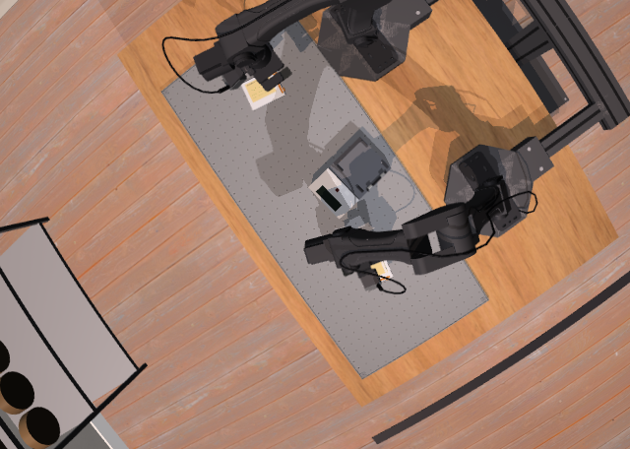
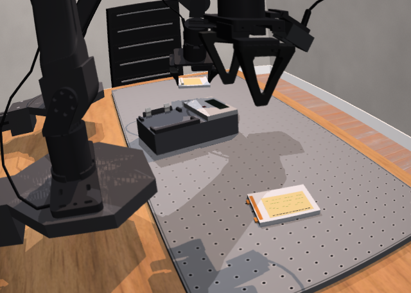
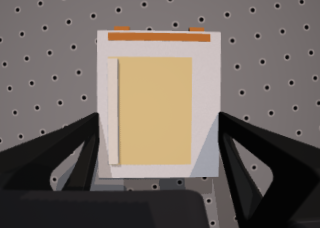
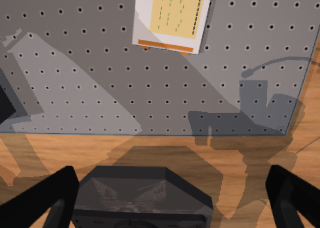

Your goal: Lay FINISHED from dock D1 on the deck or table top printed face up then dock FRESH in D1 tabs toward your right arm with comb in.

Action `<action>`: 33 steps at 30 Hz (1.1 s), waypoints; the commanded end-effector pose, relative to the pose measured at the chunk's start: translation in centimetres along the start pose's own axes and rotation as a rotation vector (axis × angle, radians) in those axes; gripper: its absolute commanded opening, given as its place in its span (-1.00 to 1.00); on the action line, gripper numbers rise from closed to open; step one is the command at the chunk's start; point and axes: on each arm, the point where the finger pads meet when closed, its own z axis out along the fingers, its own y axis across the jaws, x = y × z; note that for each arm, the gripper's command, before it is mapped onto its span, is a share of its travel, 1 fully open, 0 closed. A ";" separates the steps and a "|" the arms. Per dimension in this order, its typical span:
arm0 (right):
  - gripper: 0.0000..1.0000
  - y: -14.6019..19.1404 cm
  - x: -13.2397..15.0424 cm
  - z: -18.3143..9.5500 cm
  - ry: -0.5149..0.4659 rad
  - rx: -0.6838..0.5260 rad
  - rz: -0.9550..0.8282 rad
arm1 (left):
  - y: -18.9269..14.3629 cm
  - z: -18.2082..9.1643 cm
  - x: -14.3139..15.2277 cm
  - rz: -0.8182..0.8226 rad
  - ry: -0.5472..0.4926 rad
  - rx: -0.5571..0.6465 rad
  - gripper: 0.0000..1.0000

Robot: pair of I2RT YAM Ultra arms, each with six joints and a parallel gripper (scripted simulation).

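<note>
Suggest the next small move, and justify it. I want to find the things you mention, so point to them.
Probably turn the left gripper (image 1: 380, 272) (image 2: 194, 79) (image 3: 159, 120) halfway round, held level: its gel cassette (image 1: 379, 269) (image 2: 193, 81) (image 3: 155, 113) seems to point its tabs (image 3: 122, 28) away from the right arm, while the dock (image 1: 362, 164) (image 2: 196, 133) sits empty, needing them nearer it.

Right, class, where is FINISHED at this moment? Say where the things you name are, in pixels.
In the exterior view, FINISHED (image 1: 257, 98) (image 2: 285, 204) (image 4: 172, 13) lies on the perforated deck (image 1: 407, 322) (image 2: 345, 184) (image 3: 270, 33) (image 4: 90, 23), lower right, nearer the camera than dock D1 (image 1: 361, 164) (image 2: 196, 130) (image 4: 4, 108).
</note>
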 end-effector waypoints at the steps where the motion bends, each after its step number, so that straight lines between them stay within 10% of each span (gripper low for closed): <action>1: 1.00 -0.6 -0.6 -1.1 -0.029 0.014 0.009 | -1.2 -1.8 -1.0 -0.022 -0.008 0.047 -1.00; 33: 1.00 -0.6 -0.6 -1.1 -0.029 0.014 0.009 | -2.3 -3.5 -1.9 -0.044 -0.015 0.094 -1.00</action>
